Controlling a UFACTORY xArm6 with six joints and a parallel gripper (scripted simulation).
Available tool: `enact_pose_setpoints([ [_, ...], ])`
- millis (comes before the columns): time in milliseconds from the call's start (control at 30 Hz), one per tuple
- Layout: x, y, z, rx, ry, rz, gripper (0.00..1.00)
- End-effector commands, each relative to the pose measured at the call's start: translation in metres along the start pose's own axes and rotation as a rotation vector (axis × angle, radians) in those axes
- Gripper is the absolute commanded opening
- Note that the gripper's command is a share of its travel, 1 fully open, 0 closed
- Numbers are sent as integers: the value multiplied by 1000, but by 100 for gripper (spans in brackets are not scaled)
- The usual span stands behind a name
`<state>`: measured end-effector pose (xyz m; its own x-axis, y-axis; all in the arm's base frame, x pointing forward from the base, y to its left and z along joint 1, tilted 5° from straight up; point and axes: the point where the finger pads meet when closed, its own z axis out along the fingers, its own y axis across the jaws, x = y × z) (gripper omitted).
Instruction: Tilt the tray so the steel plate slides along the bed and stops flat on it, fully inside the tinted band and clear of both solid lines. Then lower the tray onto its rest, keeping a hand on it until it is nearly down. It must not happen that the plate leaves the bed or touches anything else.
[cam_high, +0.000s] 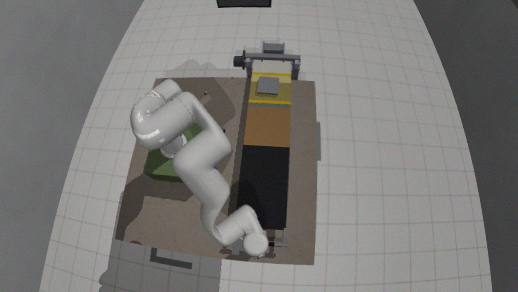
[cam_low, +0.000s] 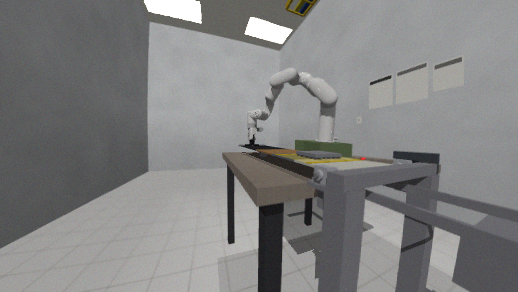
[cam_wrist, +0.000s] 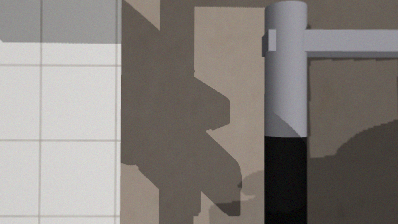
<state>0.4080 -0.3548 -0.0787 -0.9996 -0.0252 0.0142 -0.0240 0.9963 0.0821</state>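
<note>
The long tray (cam_high: 266, 150) lies along the table's right side, with a black, an orange and a pale yellow tinted part. The grey steel plate (cam_high: 268, 86) lies flat in the tinted band (cam_high: 270, 89), between the two solid yellow lines and clear of both. In the side view the plate (cam_low: 317, 154) rests on the tray (cam_low: 280, 152), which sits low, close to the table top. My gripper (cam_high: 270, 243) is at the tray's near end, shut on the tray handle (cam_wrist: 285, 70). It also shows in the side view (cam_low: 251, 137). The fingers are hidden in the wrist view.
The arm's green base block (cam_high: 162, 167) stands on the left of the brown table (cam_high: 150, 215). A grey hinge frame (cam_high: 272, 55) holds the tray's far end, and in the side view (cam_low: 360, 210) it is close up. A dark bracket (cam_high: 170, 257) lies on the floor.
</note>
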Motion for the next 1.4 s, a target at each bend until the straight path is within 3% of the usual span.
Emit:
enact_pose_setpoints([
  [0,-1,-1,0,3,-3,0,0],
  [733,-1,-1,16,3,-3,0,0],
  [1300,-1,-1,16,3,-3,0,0],
  [1333,-1,-1,16,3,-3,0,41],
  [1367,-1,-1,16,3,-3,0,41],
])
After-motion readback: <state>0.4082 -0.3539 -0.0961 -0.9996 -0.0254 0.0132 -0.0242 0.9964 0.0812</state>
